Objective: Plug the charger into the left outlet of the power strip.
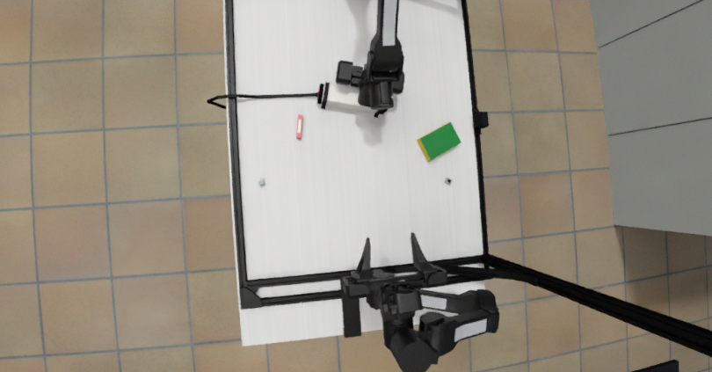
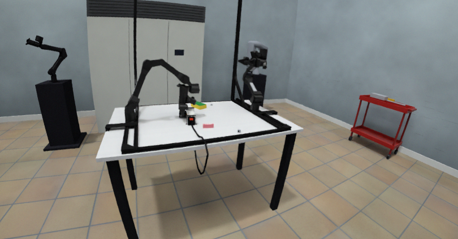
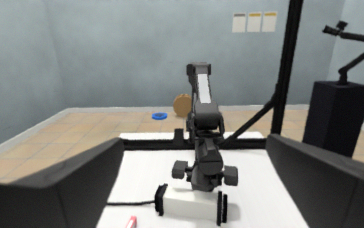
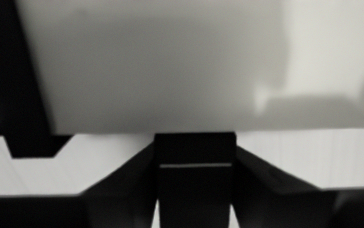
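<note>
The white power strip lies on the table with black end pieces, under the right arm's wrist. Its outlets and slots are hidden in every view. My right gripper is shut on the black charger, which sits between its fingers. The charger's front meets the strip's edge in the right wrist view, with no gap or prongs showing. Whether the prongs are fully in, and in which outlet, cannot be seen. My left gripper is open and empty, raised at the opposite table end, far from the strip.
A black cord runs from the strip's switch end over the table edge. A pink-and-white block lies near that end. A green-and-yellow sponge and two small grey pieces lie farther out. A black frame borders the table.
</note>
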Motion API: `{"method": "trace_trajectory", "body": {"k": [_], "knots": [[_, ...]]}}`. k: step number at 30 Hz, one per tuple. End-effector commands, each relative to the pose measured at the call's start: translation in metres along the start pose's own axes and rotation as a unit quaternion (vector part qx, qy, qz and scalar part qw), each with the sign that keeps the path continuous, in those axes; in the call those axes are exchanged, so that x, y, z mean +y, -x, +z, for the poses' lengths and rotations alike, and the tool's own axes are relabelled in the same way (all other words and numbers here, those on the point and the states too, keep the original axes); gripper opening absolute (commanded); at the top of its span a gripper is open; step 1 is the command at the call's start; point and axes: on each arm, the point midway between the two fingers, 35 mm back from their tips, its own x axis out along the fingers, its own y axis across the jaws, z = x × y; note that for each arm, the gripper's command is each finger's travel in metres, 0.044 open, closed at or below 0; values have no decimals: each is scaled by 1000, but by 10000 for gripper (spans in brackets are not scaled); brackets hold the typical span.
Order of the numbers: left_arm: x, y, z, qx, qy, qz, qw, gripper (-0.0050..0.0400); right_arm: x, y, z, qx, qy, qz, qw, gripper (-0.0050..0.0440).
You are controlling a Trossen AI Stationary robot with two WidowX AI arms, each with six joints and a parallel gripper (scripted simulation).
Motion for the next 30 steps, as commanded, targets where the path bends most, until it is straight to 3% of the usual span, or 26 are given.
{"method": "trace_trajectory", "body": {"k": [1, 30], "knots": [[-1, 0, 2, -1, -3, 0, 1000, 400, 1, 9, 22, -35, -1, 7, 999, -50], [-1, 0, 2, -1, -3, 0, 1000, 400, 1, 10, 28, -35, -1, 7, 999, -50]]}}
